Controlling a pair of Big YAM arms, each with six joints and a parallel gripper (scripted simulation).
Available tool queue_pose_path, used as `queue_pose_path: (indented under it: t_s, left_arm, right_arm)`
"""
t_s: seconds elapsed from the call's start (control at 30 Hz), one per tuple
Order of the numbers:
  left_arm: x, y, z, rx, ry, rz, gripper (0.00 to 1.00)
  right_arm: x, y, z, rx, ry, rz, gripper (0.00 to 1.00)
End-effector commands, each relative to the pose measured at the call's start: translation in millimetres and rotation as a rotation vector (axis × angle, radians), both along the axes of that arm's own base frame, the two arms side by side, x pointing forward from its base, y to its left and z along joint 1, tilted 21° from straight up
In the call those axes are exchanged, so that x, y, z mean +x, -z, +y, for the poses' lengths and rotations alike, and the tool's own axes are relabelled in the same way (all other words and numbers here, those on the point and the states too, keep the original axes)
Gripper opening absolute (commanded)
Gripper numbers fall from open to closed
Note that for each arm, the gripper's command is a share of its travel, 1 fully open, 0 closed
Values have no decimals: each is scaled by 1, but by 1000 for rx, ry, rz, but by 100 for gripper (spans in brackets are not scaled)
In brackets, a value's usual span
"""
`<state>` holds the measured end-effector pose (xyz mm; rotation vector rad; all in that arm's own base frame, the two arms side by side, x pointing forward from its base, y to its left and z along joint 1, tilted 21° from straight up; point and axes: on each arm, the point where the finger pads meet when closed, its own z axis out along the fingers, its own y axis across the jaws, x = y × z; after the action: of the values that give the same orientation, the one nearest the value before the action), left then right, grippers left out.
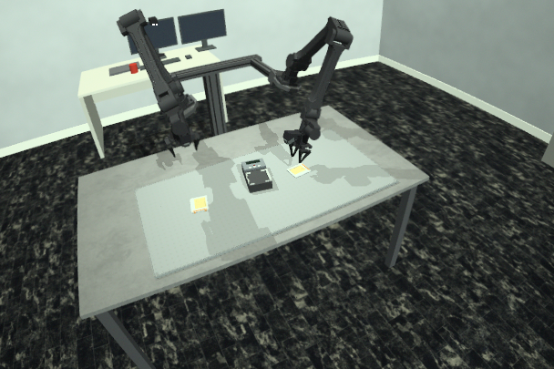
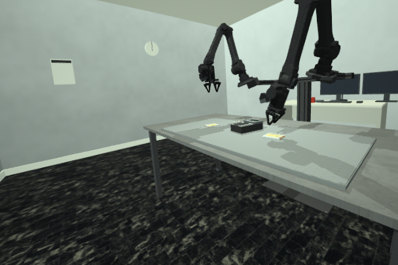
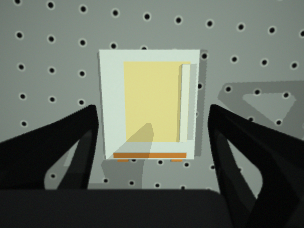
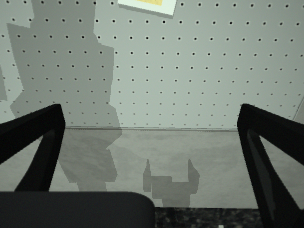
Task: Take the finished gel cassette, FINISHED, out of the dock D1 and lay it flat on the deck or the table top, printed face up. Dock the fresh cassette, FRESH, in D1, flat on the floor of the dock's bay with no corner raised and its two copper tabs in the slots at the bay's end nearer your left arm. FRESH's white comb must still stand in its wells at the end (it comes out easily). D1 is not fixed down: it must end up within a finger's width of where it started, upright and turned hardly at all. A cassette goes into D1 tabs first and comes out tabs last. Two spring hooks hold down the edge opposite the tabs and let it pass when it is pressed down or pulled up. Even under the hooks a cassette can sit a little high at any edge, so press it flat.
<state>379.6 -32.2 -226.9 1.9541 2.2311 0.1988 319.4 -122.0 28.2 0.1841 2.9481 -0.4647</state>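
Note:
The dark dock D1 point(image 1: 257, 177) stands mid-deck, and its bay looks dark and empty; it also shows in the exterior view point(image 2: 246, 126). My left gripper point(image 1: 299, 152) is open and hovers just above a cassette point(image 1: 298, 170) that lies flat beside the dock. In the left wrist view this cassette point(image 3: 150, 102) has a yellow face, a white raised strip along one side and copper tabs at its near edge, between my spread fingers. A second cassette point(image 1: 199, 204) lies flat on the dock's other side. My right gripper point(image 1: 184, 147) is open and empty above the table's back edge.
The perforated deck mat point(image 1: 255, 209) covers most of the table. In the right wrist view the mat's edge and the table edge point(image 4: 150, 200) lie below my open fingers, and the second cassette's corner point(image 4: 147, 6) shows at the top. A gantry post point(image 1: 214, 104) stands behind the table.

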Motion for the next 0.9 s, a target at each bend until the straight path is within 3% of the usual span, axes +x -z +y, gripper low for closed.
queue_pose_path:
  t_s: [0.0, 0.87]
  left_arm:
    - [1, -2, -1, -1, 2, -6, 98]
    - [1, 2, 0, -1, 5, -10, 98]
  right_arm:
    - [14, -10, 2, -6, -7, -23, 100]
    - [14, -10, 2, -6, -7, -23, 100]
